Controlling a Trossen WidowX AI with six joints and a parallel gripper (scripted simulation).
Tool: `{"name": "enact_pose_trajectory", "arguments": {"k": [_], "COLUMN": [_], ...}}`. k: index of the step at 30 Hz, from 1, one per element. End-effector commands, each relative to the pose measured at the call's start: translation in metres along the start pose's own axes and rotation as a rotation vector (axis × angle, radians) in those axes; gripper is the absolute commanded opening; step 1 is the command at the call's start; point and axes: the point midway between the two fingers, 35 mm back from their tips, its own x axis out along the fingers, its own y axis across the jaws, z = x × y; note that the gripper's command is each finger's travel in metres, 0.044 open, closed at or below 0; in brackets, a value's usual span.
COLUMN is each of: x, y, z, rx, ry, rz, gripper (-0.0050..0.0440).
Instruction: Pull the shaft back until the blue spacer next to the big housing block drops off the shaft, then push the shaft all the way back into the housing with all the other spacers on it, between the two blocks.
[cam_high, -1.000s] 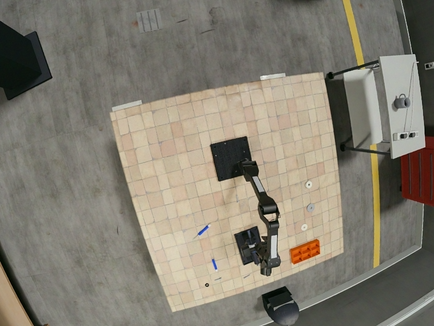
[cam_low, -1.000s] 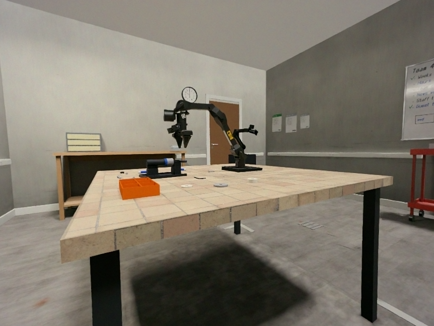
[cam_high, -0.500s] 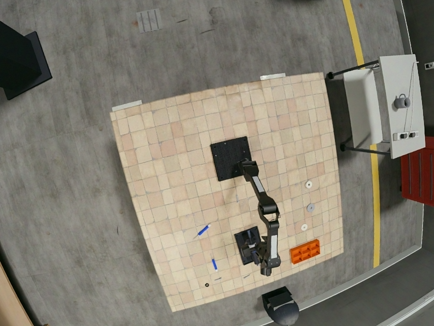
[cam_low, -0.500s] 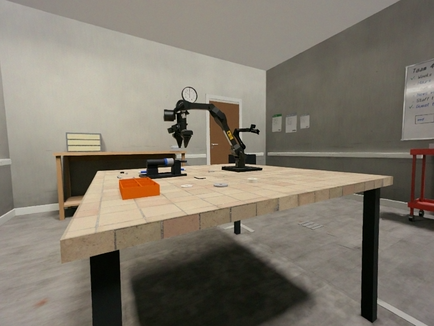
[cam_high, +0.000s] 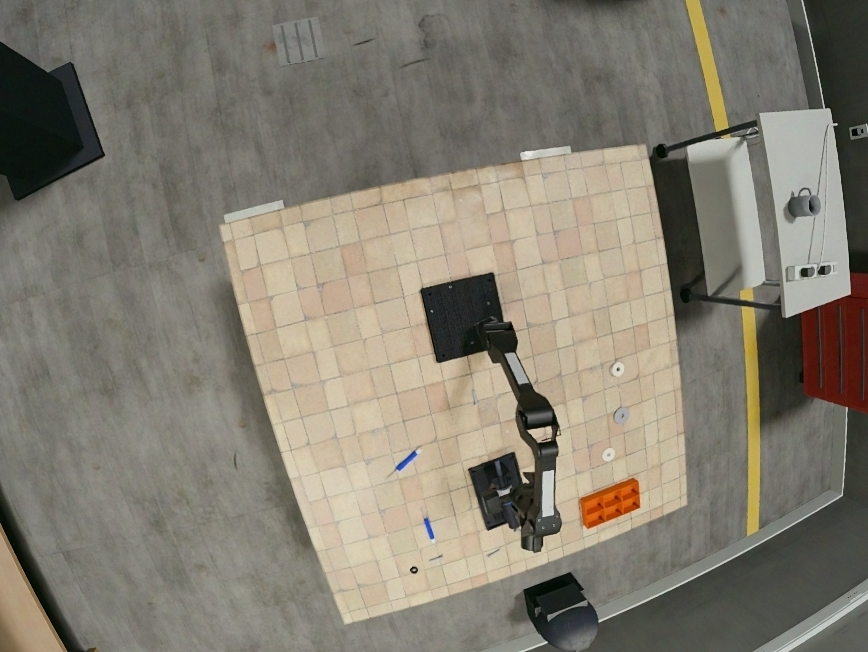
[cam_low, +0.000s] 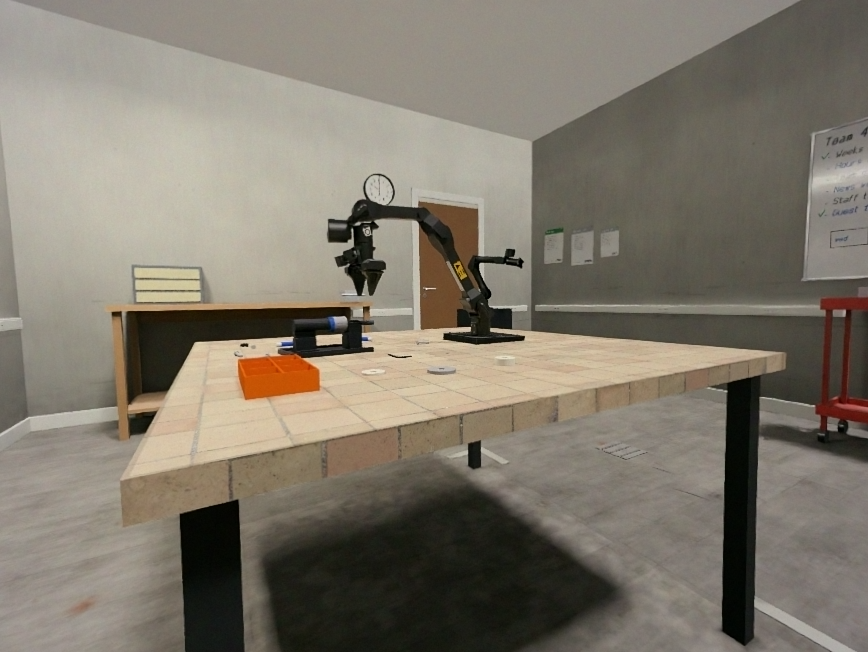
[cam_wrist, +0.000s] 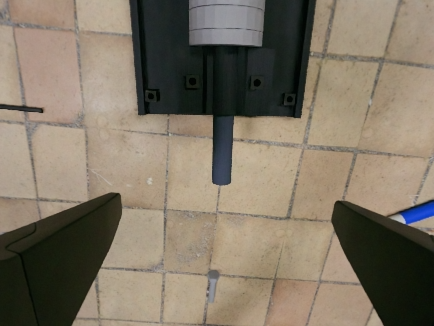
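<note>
The shaft fixture (cam_high: 499, 487) is a black base plate near the table's front edge. In the wrist view a stack of grey spacers (cam_wrist: 226, 22) sits on the dark shaft (cam_wrist: 222, 150), whose free end sticks out past the plate's edge over the tiles. The blue spacer (cam_low: 333, 323) shows on the shaft in the side view; it is outside the wrist view. My gripper (cam_wrist: 228, 206) is open and empty. It points down, well above the fixture (cam_low: 326, 335), with the shaft's free end centred between the fingers. It also shows in the side view (cam_low: 366, 277).
An orange tray (cam_high: 610, 502) stands right of the fixture. Three washers (cam_high: 621, 415) lie in a row beyond it. Two blue pens (cam_high: 428, 529) (cam_high: 406, 460), a small black ring (cam_high: 414, 567) and a small grey pin (cam_wrist: 213, 286) lie on the tiles. The arm's base plate (cam_high: 461, 315) is mid-table.
</note>
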Motion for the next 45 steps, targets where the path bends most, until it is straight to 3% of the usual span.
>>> {"name": "enact_pose_trajectory", "arguments": {"k": [1, 8, 22, 34, 39, 45], "x": [-0.012, -0.01, 0.021, 0.048, 0.051, 0.065], "y": [0.0, -0.002, -0.013, -0.017, -0.019, -0.016], "z": [-0.001, -0.001, 0.014, 0.005, 0.005, -0.012], "rx": [-0.001, 0.002, 0.032, 0.039, 0.036, 0.029], "ry": [-0.036, -0.059, -0.323, -0.548, -0.626, -0.733], "rz": [-0.004, 0.004, 0.033, 0.051, 0.045, 0.049], "gripper": [0.044, 0.044, 0.044, 0.044, 0.044, 0.044]}}
